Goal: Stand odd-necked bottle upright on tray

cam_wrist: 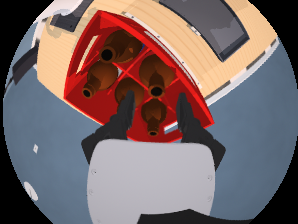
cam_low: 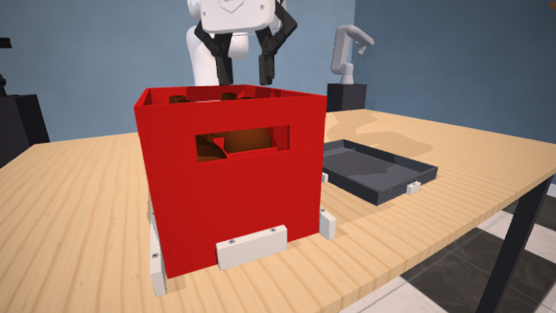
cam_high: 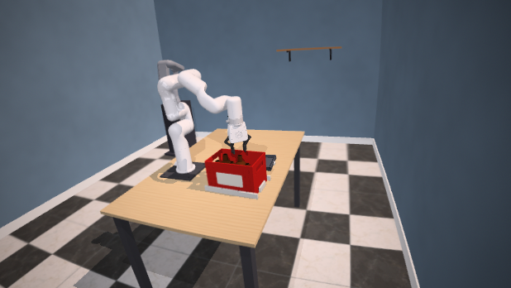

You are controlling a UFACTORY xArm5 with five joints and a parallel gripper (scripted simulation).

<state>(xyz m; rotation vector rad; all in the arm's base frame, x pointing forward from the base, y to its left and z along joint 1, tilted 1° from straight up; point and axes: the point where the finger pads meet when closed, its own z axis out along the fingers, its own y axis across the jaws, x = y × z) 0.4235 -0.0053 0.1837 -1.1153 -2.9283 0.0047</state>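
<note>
A red crate point(cam_high: 253, 170) point(cam_low: 234, 198) point(cam_wrist: 201, 108) stands on the wooden table and holds several brown bottles in its cells. In the wrist view I see one bottle point(cam_wrist: 152, 115) right under my fingers, another point(cam_wrist: 100, 80) to its left, and one more point(cam_wrist: 157, 74) behind it. My gripper point(cam_high: 236, 151) point(cam_low: 243, 76) point(cam_wrist: 156, 99) is open and empty. It hangs straight over the crate with its fingertips about level with the rim, one on each side of the nearest bottle's mouth point(cam_low: 228, 95). The dark grey tray point(cam_high: 271, 161) point(cam_low: 382, 198) point(cam_wrist: 200, 10) lies empty beside the crate.
White stop blocks point(cam_low: 252, 246) point(cam_low: 327, 223) hold the crate's base in place. A small block point(cam_low: 413, 187) sits at the tray's corner. A second grey stand point(cam_low: 346, 49) rises behind the table. The table edge point(cam_low: 450, 216) runs close to the tray.
</note>
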